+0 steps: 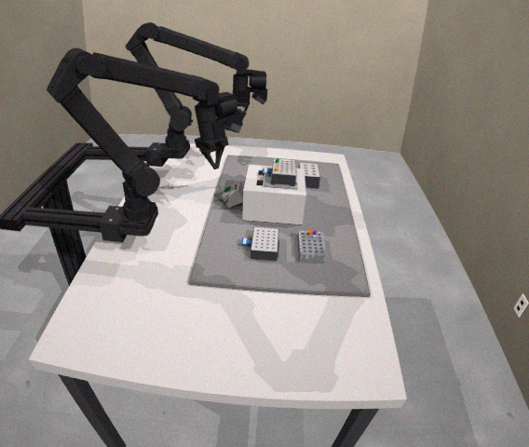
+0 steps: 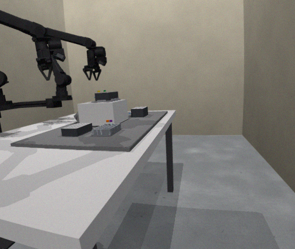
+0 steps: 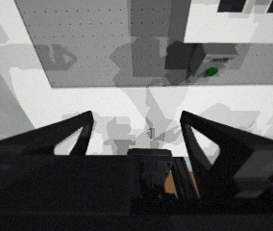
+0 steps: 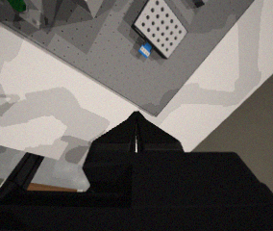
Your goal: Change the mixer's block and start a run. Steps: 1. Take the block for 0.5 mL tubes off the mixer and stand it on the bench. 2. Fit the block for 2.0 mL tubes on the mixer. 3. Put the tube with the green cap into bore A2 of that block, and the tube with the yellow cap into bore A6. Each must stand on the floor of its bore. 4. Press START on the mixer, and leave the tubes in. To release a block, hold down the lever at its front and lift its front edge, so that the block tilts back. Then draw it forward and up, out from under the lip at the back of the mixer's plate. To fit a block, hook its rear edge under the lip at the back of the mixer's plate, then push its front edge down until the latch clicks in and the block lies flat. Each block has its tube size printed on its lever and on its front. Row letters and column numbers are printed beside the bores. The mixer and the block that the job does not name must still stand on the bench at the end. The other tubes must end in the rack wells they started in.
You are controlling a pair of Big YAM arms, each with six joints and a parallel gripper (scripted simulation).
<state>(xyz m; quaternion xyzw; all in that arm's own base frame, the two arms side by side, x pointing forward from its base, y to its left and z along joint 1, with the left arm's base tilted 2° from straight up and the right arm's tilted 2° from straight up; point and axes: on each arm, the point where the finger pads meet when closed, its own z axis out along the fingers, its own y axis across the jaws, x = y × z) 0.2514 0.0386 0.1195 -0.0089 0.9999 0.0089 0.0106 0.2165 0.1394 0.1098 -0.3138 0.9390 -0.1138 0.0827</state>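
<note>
White mixer [image 1: 273,204] [image 2: 96,112] [image 3: 233,29] toward bench's [image 1: 207,336] [image 2: 62,171] [image 3: 31,103] [image 4: 12,72] far edge, block [image 1: 284,170] [image 2: 106,96] on top. Left gripper [image 2: 93,79] [image 3: 136,115] released; right gripper [image 1: 215,166] [image 2: 48,79] [image 4: 136,113] clenched, empty.

The black jointed left arm [image 1: 197,47] [image 2: 67,36] and matching right arm [image 1: 149,79] [image 2: 10,22] reach, elbows bent high, from the desk's mounting-side long edge. The left hand [image 2: 93,79] [image 3: 136,115] points downward, fingers spread; the right hand [image 1: 215,166] [image 2: 48,79] [image 4: 136,115] points downward, fingertips together.
</note>
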